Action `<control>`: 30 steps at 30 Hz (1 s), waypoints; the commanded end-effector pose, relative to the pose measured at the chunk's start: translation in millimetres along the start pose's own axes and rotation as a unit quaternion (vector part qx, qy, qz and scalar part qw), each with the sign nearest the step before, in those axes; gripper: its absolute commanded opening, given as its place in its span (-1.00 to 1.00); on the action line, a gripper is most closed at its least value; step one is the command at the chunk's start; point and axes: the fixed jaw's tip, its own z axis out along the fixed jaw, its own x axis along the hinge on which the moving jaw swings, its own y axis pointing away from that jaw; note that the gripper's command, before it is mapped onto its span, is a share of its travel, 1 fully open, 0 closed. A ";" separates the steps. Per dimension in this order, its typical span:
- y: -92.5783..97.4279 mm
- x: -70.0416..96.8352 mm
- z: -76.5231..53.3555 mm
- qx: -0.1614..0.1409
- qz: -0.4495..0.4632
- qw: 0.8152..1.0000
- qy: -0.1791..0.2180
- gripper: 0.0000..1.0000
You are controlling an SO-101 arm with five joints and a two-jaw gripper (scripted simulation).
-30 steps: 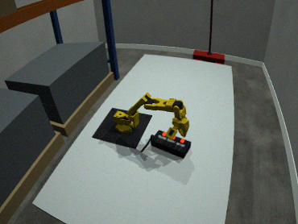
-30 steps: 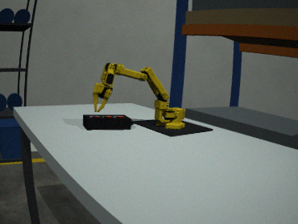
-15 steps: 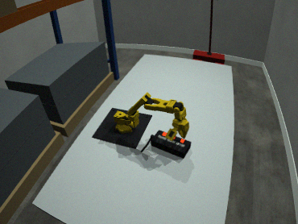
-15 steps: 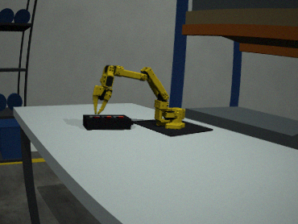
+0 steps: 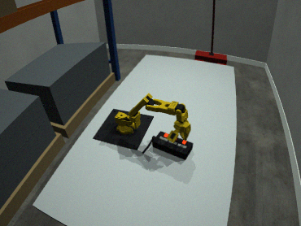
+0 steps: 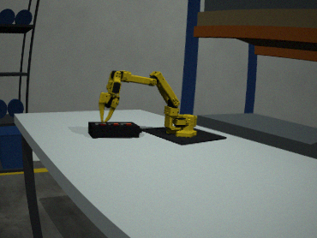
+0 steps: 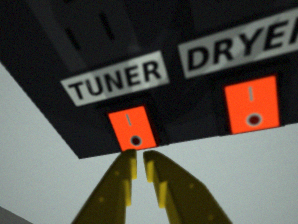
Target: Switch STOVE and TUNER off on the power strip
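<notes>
The black power strip [image 5: 173,145] lies right way up on the white table, in front of the arm's base; it also shows in the exterior view [image 6: 113,129]. In the wrist view the TUNER switch [image 7: 131,128] glows orange, and so does the DRYER switch [image 7: 251,105] to its right. The STOVE switch is out of the wrist view. My yellow gripper [image 7: 139,166] is shut and empty, its tips just short of the TUNER switch's lower edge. In the top and exterior views the gripper [image 5: 179,141] points down over the strip's outer end [image 6: 105,120].
The arm stands on a black base mat [image 5: 123,129]. The strip's cable [image 5: 148,147] runs toward the mat. Grey crates [image 5: 61,77] and blue shelf posts [image 5: 111,38] stand left of the table. A red object [image 5: 211,57] lies beyond the far edge.
</notes>
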 end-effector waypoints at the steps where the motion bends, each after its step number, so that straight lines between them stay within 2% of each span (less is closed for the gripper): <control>1: 2.9 -1.6 -3.9 -0.012 0.000 1.000 0.004 -1.00; 22: 3.8 -1.2 -6.3 -0.012 0.000 1.000 0.004 -1.00; 30: 1.8 -2.0 0.2 -0.012 0.000 1.000 0.004 -1.00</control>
